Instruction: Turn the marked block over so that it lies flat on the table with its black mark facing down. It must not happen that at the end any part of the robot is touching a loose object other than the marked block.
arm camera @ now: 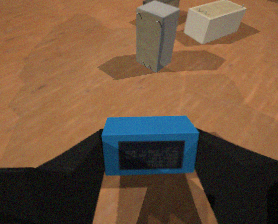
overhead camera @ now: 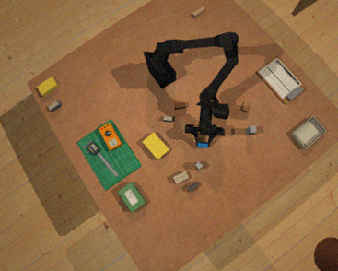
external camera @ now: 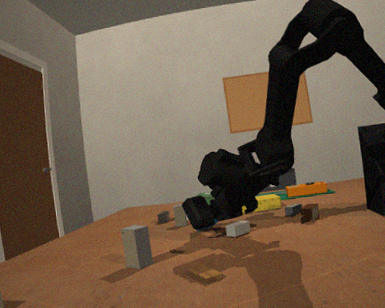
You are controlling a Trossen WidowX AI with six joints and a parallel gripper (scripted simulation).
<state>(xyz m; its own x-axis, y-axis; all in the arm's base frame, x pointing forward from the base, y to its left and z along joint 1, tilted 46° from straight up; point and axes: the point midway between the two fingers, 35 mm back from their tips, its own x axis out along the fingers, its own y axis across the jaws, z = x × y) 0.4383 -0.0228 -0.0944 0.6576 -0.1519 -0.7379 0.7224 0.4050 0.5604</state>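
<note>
The marked block [arm camera: 148, 145] [overhead camera: 202, 144] is a small blue block with a black mark on one face. In the wrist view that mark faces the camera. My gripper [arm camera: 147, 134] [overhead camera: 203, 142] [external camera: 204, 217] is shut on the blue block, one black finger on each side of it. It holds the block low, close to the brown table [overhead camera: 241, 191] [arm camera: 60, 90], near the table's middle. In the exterior view the fingers hide the block almost wholly.
A grey upright block [arm camera: 156, 34] [overhead camera: 199, 166] and a cream block [arm camera: 215, 19] [overhead camera: 181, 178] lie just ahead of the gripper. A yellow block [overhead camera: 155, 145] lies to the left, a green mat with tools [overhead camera: 108, 154] beyond it. Trays [overhead camera: 280, 78] [overhead camera: 308, 132] stand at the right.
</note>
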